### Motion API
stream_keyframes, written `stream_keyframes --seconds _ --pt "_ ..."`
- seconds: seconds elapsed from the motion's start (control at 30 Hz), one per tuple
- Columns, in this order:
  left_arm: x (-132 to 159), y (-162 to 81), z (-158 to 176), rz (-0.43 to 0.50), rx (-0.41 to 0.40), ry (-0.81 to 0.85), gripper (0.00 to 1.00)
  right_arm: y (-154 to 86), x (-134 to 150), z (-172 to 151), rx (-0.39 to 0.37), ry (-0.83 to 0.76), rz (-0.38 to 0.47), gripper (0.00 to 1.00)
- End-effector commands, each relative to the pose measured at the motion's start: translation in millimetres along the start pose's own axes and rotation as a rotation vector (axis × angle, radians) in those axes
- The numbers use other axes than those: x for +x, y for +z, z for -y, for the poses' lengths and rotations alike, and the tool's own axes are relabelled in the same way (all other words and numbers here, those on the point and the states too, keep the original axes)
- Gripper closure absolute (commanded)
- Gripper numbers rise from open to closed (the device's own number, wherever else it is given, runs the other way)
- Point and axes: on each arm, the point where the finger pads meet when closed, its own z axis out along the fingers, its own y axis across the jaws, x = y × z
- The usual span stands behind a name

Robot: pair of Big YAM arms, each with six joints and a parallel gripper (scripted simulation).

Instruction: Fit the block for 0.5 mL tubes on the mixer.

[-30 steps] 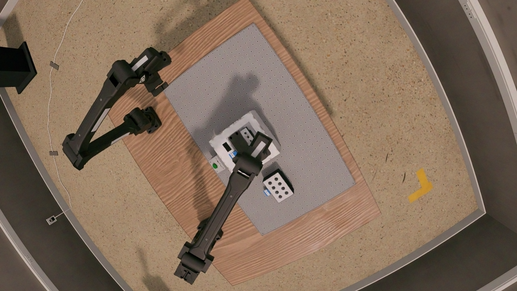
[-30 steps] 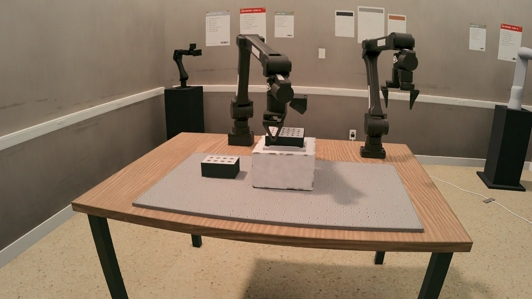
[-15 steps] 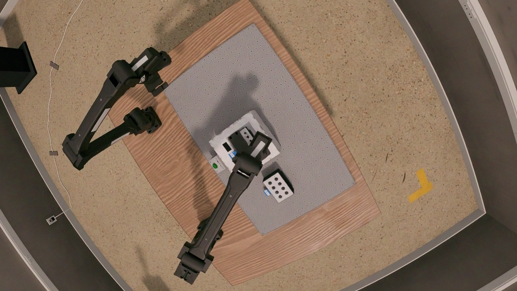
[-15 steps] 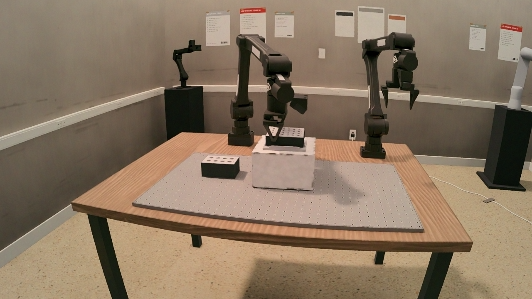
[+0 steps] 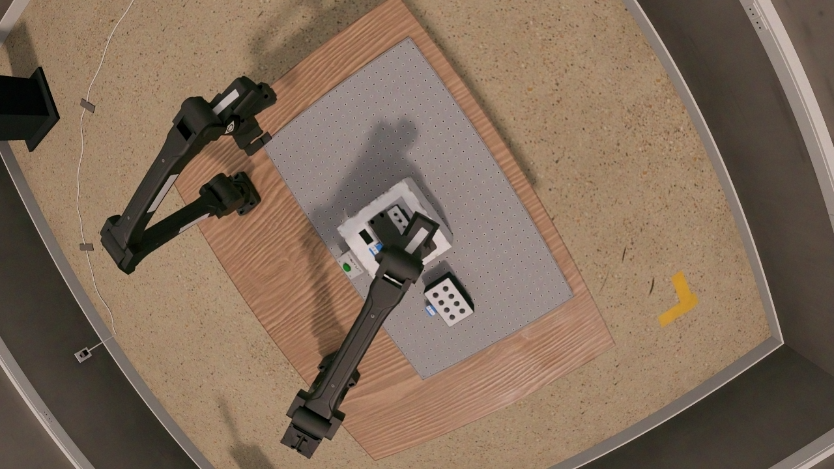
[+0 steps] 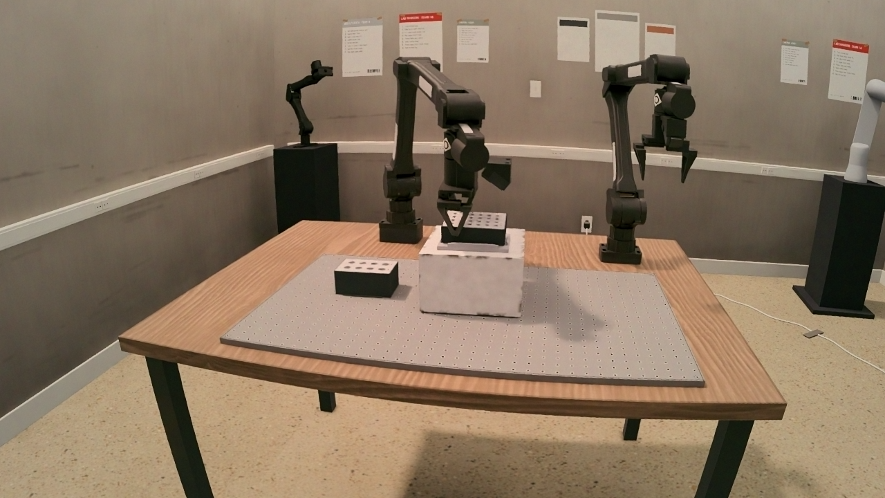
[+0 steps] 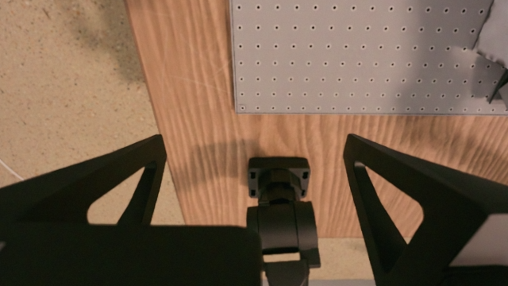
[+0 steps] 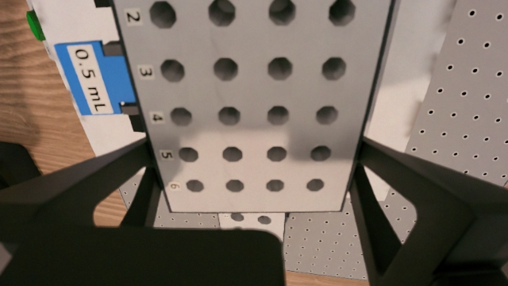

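Right arm (image 5: 373,309) (image 6: 405,117) bent over the mixer (image 5: 431,259) (image 6: 471,278), fingers (image 6: 456,224) pointing down

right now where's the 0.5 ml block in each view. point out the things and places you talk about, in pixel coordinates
top: centre, on the mixer (image 5: 350,228) (image 6: 471,281), partly under the right arm
exterior: the 0.5 mL block (image 5: 398,216) (image 6: 475,235) (image 8: 254,115) sits on the mixer, just above centre
left wrist: not in it
right wrist: upper middle, between the pincer's fingers
shared landmark: the perforated board (image 5: 495,233) (image 6: 371,340) (image 7: 337,57) (image 8: 317,246)
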Motion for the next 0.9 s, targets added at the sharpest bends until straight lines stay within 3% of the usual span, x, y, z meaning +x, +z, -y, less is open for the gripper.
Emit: stream_keyframes --seconds 0.0,0.87 --pt "-0.9 -6.3 3.8 0.005 -0.003 0.004 0.00 -77.6 -4.8 16.2 0.143 -0.005 0.073 1.00" --pt "-11.5 -23.6 2.5 0.052 -0.008 0.005 0.00 -76.5 -6.3 16.5 0.143 -0.007 0.072 1.00"
